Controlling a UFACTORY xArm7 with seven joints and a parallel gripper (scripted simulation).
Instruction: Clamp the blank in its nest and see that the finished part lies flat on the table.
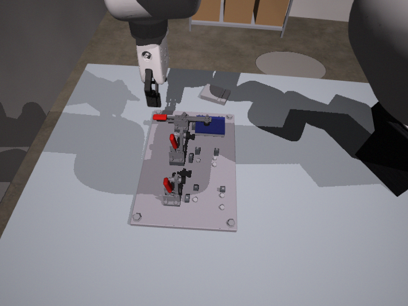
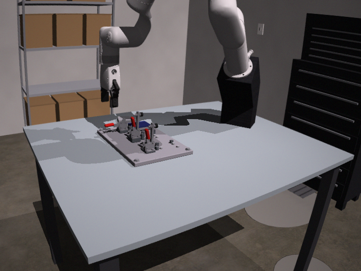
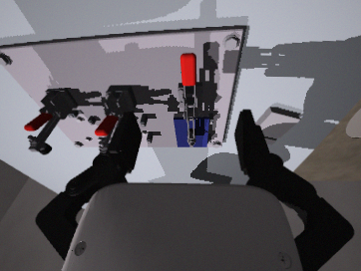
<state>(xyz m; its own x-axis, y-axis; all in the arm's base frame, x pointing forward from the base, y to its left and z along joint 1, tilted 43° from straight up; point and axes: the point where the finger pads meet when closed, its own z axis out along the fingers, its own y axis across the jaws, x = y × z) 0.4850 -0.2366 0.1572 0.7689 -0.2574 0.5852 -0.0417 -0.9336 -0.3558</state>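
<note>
The blue blank (image 1: 211,125) lies in the far nest of the grey fixture plate (image 1: 186,171). The clamp arm lies across it, and its red handle (image 1: 160,116) lies flat, pointing left. The blank also shows in the wrist view (image 3: 190,132) under that clamp, with the red handle (image 3: 187,69) beyond it. The grey finished part (image 1: 214,93), with its milled slot up, lies flat on the table behind the plate. My gripper (image 1: 152,95) is open and empty, hanging above the table just behind the plate's far left corner. It also shows in the exterior view (image 2: 109,97).
Two more clamps with raised red handles (image 1: 173,140) (image 1: 167,184) stand at the empty middle and near nests. The arm's black base (image 2: 237,92) stands at the table's far right. Shelves with boxes (image 2: 62,29) stand behind the table and a black drawer cabinet (image 2: 326,93) stands at the right.
</note>
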